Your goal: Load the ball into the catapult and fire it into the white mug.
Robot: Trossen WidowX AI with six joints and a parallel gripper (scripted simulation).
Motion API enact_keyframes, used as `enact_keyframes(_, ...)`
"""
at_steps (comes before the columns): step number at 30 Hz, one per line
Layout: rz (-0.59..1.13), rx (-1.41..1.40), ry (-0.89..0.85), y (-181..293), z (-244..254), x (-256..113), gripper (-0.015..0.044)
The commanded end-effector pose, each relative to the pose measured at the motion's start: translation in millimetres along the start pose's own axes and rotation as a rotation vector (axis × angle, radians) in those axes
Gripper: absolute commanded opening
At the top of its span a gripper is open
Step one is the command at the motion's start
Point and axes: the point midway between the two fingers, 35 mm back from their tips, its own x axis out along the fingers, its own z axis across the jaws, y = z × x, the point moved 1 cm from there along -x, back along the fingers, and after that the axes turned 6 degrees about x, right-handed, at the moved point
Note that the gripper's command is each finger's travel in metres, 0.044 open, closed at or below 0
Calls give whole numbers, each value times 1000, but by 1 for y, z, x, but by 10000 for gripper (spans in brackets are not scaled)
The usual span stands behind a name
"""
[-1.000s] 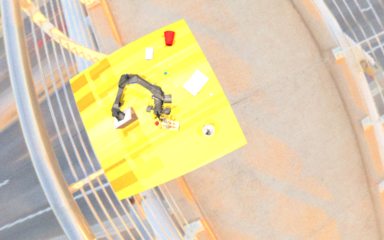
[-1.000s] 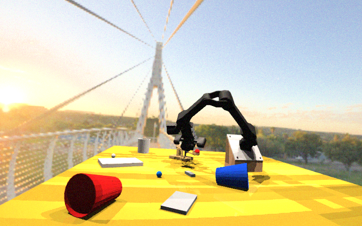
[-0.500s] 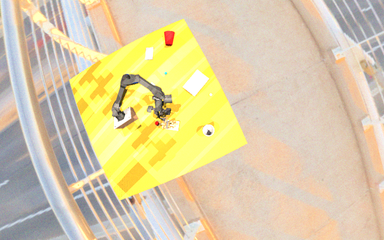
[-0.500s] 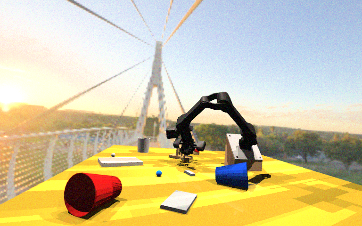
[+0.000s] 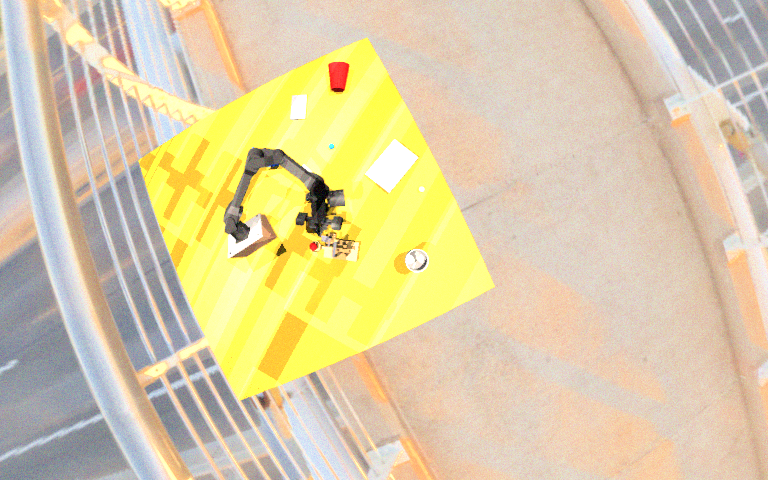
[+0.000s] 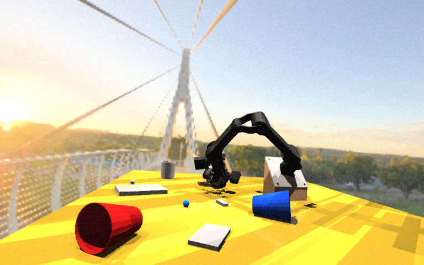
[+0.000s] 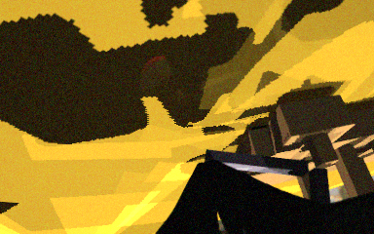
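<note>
The red ball (image 5: pixel 314 246) (image 7: pixel 157 60) sits in the cup at the end of the catapult's arm, in deep shadow in the wrist view. The wooden catapult (image 5: pixel 349 249) (image 6: pixel 203 183) (image 7: pixel 316 119) stands on the yellow table, its cup end away from the white mug (image 5: pixel 417 260) (image 6: pixel 168 170). The mug stands upright beyond the catapult's other end. My gripper (image 5: pixel 319 232) (image 6: pixel 219 186) (image 7: pixel 206 171) is shut and empty, low at the catapult's cup-end side. Its tips are close to a grey catapult bar (image 7: pixel 267 165); whether they touch is unclear.
The arm's wedge-shaped base block (image 5: pixel 251 239) (image 6: pixel 270 179) stands left of the catapult in the overhead view. A red cup (image 5: pixel 338 76) (image 6: pixel 122 218) and a blue cup (image 6: pixel 271 206) lie on their sides. White slabs (image 5: pixel 391 166) (image 6: pixel 209 234) and a blue ball (image 5: pixel 331 146) (image 6: pixel 186 203) lie farther off.
</note>
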Motion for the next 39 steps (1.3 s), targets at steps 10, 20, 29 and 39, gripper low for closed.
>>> enact_keyframes(10,2,-5,0,27,-7,-101,0)
enact_keyframes(20,-71,127,28,34,-27,-104,184)
enact_keyframes(29,-231,387,69,42,-73,-103,420)
enact_keyframes(39,-424,665,95,57,-126,-105,440)
